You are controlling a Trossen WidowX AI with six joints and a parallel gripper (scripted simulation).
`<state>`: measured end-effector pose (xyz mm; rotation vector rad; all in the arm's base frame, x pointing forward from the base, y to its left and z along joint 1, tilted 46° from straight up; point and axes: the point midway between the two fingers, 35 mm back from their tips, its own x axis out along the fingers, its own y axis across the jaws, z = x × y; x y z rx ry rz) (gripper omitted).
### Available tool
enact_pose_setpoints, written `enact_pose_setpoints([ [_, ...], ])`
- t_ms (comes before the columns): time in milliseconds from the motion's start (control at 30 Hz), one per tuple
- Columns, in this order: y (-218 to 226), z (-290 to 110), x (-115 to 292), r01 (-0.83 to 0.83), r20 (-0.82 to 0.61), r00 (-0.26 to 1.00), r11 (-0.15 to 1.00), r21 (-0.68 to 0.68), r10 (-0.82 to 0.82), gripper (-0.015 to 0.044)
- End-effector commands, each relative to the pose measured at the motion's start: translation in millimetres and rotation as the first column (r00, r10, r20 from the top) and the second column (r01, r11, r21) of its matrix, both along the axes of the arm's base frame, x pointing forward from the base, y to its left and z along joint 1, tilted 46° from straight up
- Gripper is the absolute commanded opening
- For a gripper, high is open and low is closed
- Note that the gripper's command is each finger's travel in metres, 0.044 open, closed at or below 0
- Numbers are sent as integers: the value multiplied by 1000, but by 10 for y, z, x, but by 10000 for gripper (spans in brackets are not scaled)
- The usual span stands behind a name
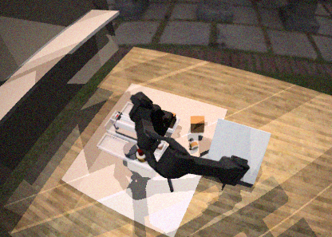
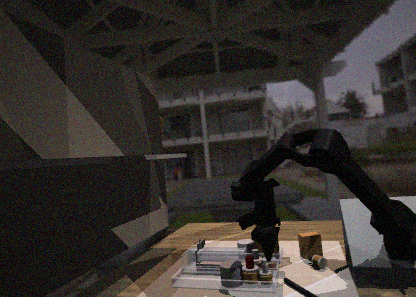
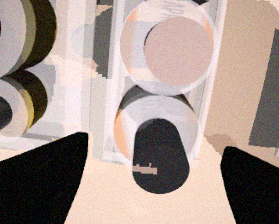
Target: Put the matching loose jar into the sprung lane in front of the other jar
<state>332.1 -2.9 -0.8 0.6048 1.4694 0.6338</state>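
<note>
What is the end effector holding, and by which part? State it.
Nothing. The end effector is open, its fingers standing clear on either side of the dark-lidded jar in the lane.

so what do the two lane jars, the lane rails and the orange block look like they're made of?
Jars: pale bodies, matte; plastic or glass, can't tell. The front jar has a dark lid. Lane rails: whitish, smooth, likely plastic. Orange block: flat matte faces, wood or cardboard. The gripper is open.

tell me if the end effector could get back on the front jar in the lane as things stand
Probably yes. The end effector is open right over the front jar, one finger on each side and apart from it. Nothing sits between them; the rear jar stands behind it.
</note>
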Motion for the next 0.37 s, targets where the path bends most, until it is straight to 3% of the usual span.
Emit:
enact_pose_setpoints([
  [0,-22,11,-88,-1,1,1000,1000,-5,1,282],
  [333,-41,4,-424,-1,-2,1000,1000,-5,1,282],
])
